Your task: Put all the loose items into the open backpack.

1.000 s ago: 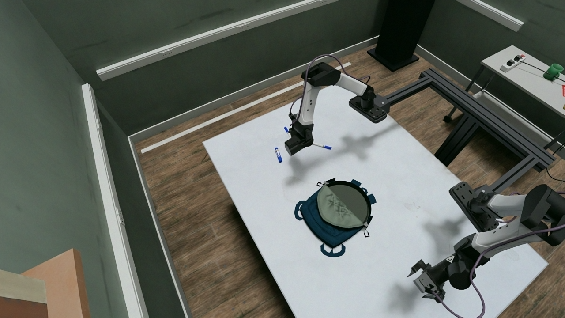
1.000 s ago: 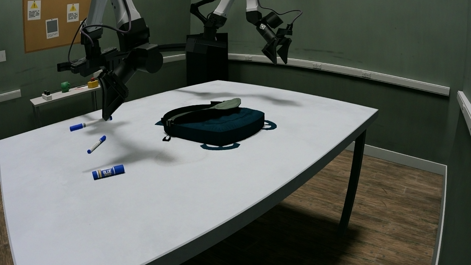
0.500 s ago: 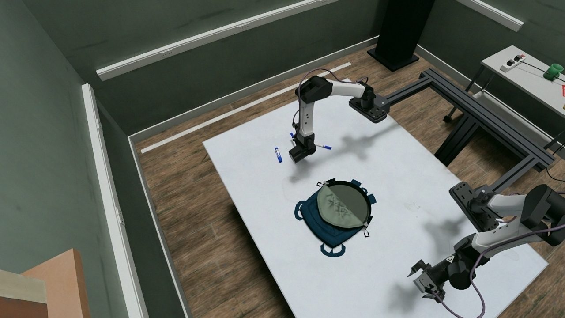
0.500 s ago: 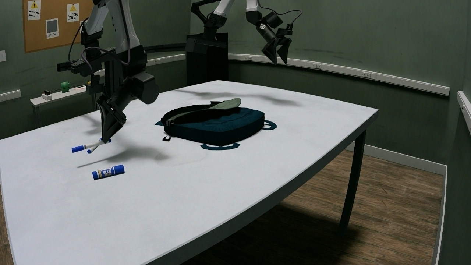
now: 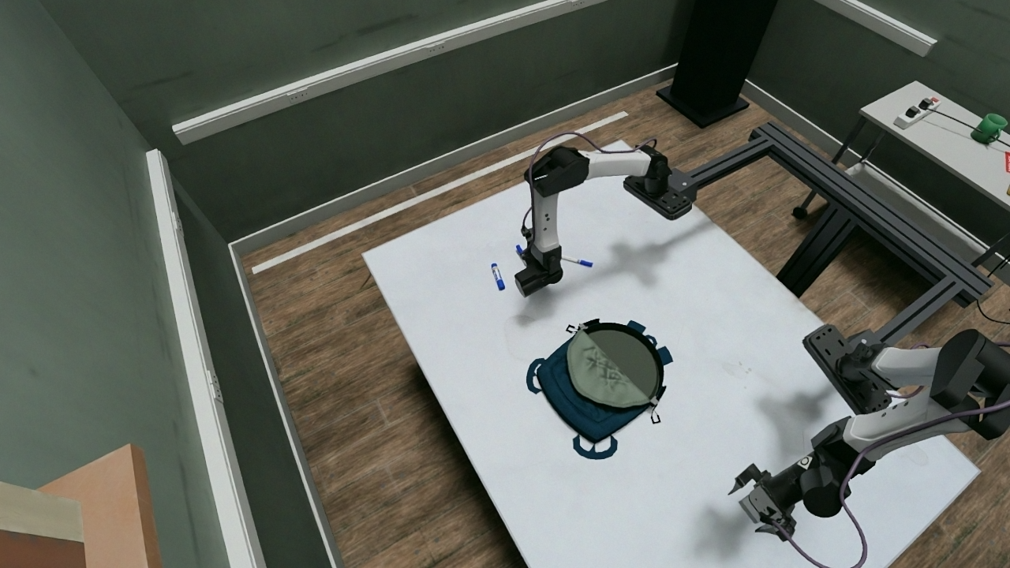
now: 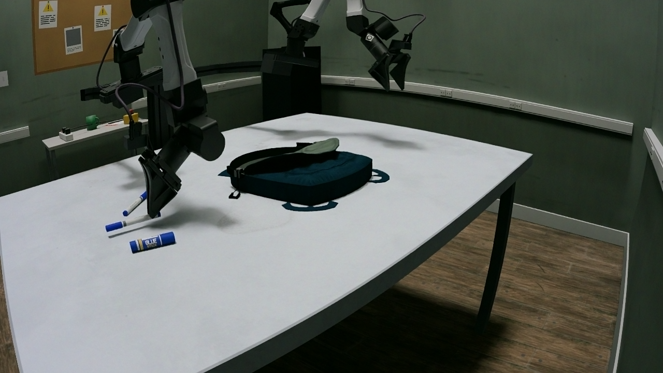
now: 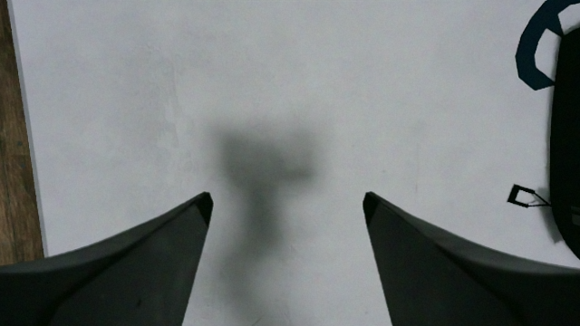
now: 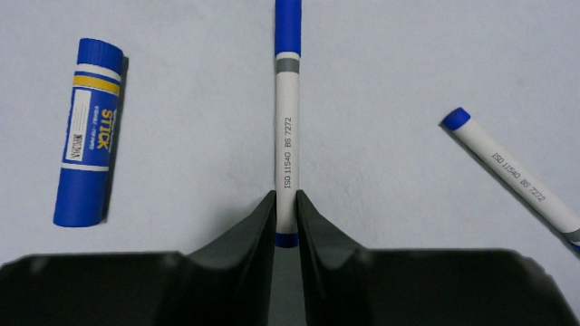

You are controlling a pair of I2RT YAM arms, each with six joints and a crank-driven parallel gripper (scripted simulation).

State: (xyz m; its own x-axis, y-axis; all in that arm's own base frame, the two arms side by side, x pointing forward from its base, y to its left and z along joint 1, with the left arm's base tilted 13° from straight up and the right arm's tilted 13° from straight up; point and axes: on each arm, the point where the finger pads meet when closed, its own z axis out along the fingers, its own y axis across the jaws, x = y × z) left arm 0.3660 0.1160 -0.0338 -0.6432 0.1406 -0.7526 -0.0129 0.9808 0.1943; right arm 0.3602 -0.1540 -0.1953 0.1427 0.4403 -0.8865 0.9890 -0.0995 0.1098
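A blue backpack [image 5: 565,405] [image 6: 308,181] [image 7: 566,136] lies on a white table [image 5: 458,338] [image 6: 278,278] [image 7: 317,68] [image 8: 204,91], its sage-green flap [image 5: 600,374] [image 6: 324,146] folded back from a round, dark-rimmed opening. Apart from it, the right gripper [image 6: 152,215] [image 8: 286,195] grips a blue-capped white marker [image 5: 520,250] [image 6: 137,219] [image 8: 287,109] near its tail, just above the tabletop. A blue glue stick [image 5: 498,277] [image 6: 153,242] [image 8: 88,136] and a second marker [image 5: 578,262] [image 6: 134,204] [image 8: 512,172] lie nearby. Across the table, the left gripper [image 5: 746,510] [image 6: 394,88] [image 7: 287,196] hangs with fingers spread, holding nothing. Dark green walls [image 5: 494,77] [image 6: 463,41] surround a wood-plank floor [image 5: 338,424] [image 6: 556,278]; a green mug [image 5: 989,128] [image 6: 92,122] stands on a side table [image 5: 918,130] [image 6: 88,134].
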